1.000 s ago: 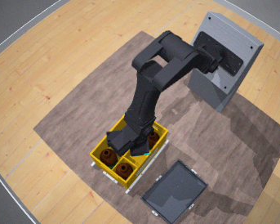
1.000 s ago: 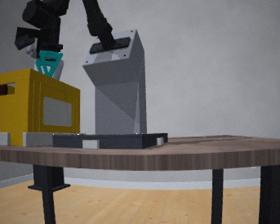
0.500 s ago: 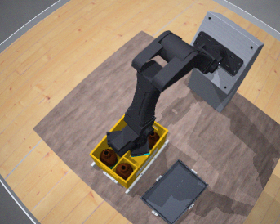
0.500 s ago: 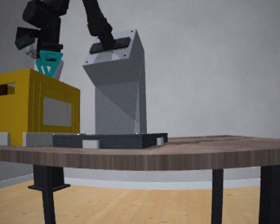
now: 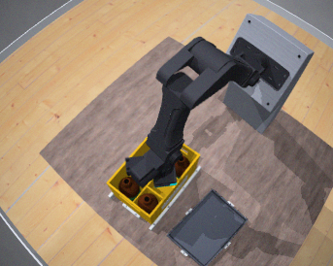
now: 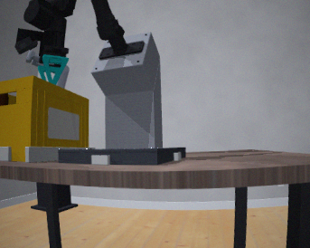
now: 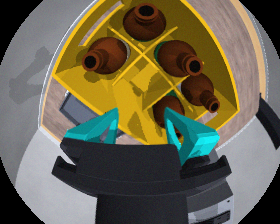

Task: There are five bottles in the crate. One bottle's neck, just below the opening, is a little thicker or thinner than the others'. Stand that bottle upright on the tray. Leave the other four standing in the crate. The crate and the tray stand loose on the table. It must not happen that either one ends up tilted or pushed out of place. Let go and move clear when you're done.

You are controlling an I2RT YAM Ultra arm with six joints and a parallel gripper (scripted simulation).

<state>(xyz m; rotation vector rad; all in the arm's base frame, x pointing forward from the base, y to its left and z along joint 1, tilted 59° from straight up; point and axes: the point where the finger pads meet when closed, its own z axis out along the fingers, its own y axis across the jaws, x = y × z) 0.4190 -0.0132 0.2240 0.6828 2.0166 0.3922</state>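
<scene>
The yellow crate (image 5: pixel 155 214) (image 6: pixel 13 127) holds several brown bottles, upright in its compartments. In the wrist view they show at the back (image 7: pixel 144 22), at the left (image 7: pixel 107 56), right of the middle (image 7: pixel 176 56), at the right (image 7: pixel 197 90) and low beside the right finger (image 7: pixel 167 111), which partly hides the last one. I cannot tell which neck differs. My gripper (image 7: pixel 141 111) (image 6: pixel 53 81) is open with nothing between its teal fingers, over the near end of the crate. The dark tray (image 5: pixel 205 230) (image 6: pixel 130 157) stands beside the crate and bears nothing.
The crate's dividers (image 7: pixel 142 53) stand between the bottles; one compartment near the left finger is empty. The arm's grey pedestal (image 5: pixel 251 107) (image 6: pixel 132 113) stands on the brown table top (image 5: pixel 101 102) behind the crate and tray. A narrow gap separates crate and tray.
</scene>
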